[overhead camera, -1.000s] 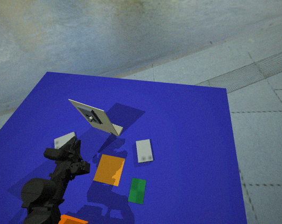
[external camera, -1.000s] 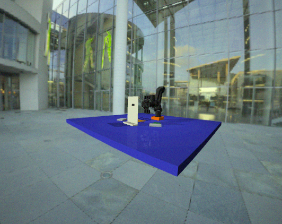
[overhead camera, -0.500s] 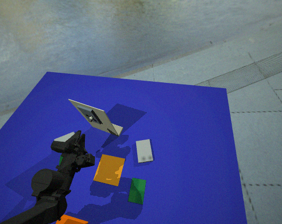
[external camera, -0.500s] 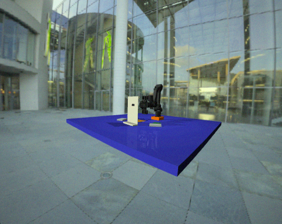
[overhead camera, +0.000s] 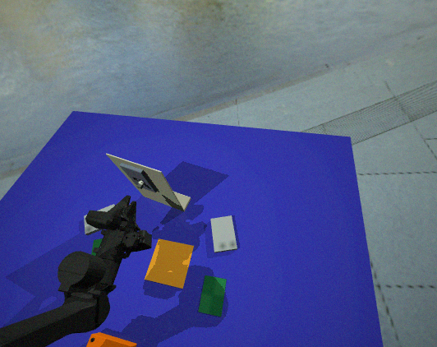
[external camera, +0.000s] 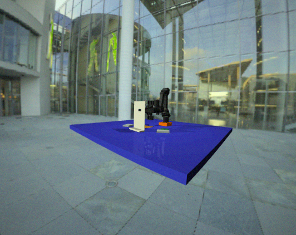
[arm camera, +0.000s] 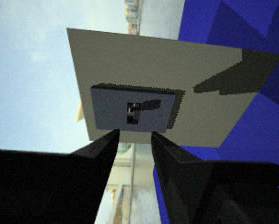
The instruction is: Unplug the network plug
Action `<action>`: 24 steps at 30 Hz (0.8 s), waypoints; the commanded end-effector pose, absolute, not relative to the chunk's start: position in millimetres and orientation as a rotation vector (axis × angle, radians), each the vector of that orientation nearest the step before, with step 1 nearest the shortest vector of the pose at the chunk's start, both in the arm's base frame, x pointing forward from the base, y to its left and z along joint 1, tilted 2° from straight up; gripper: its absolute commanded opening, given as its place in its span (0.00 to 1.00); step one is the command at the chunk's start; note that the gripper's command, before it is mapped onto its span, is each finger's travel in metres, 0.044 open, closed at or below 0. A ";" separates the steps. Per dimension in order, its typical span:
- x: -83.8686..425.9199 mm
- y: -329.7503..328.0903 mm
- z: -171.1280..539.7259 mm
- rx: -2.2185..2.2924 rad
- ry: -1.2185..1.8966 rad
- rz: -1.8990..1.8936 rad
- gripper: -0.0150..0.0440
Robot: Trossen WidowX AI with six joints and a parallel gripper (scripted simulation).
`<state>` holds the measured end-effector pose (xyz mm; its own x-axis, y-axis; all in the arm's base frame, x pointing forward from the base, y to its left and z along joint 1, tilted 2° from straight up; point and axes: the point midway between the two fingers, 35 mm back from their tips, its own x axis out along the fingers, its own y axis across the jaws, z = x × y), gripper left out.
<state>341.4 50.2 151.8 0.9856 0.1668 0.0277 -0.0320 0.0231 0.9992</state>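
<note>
The upright panel (overhead camera: 167, 187) (external camera: 139, 118) (arm camera: 165, 55) is cream, with a grey socket block (overhead camera: 128, 168) (arm camera: 107, 110) on its front. The small plug (overhead camera: 142, 182) (arm camera: 134, 107) shows pale and dark at the middle of the block, in the socket. Its tab is too small to make out clearly. My gripper (overhead camera: 131, 201) (arm camera: 135, 134) is partly open and empty. Its fingertips point at the panel and stand short of the plug, touching nothing. The marked square (overhead camera: 169, 264) (external camera: 149, 127) is orange-yellow and lies flat on the blue table, in front of the panel.
A pale block (overhead camera: 223, 233) and a green block (overhead camera: 212, 296) lie right of the square. Another pale block (overhead camera: 89, 226) and a green one (overhead camera: 96, 247) are partly hidden by the arm. The orange arm base (overhead camera: 111, 340) (external camera: 165, 124) stands at the near side.
</note>
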 end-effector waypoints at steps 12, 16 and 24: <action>366.8 48.9 155.0 1.542 0.106 0.163 0.52; 373.1 48.2 155.2 1.542 0.105 0.163 0.52; 385.6 46.6 155.3 1.541 0.104 0.164 0.52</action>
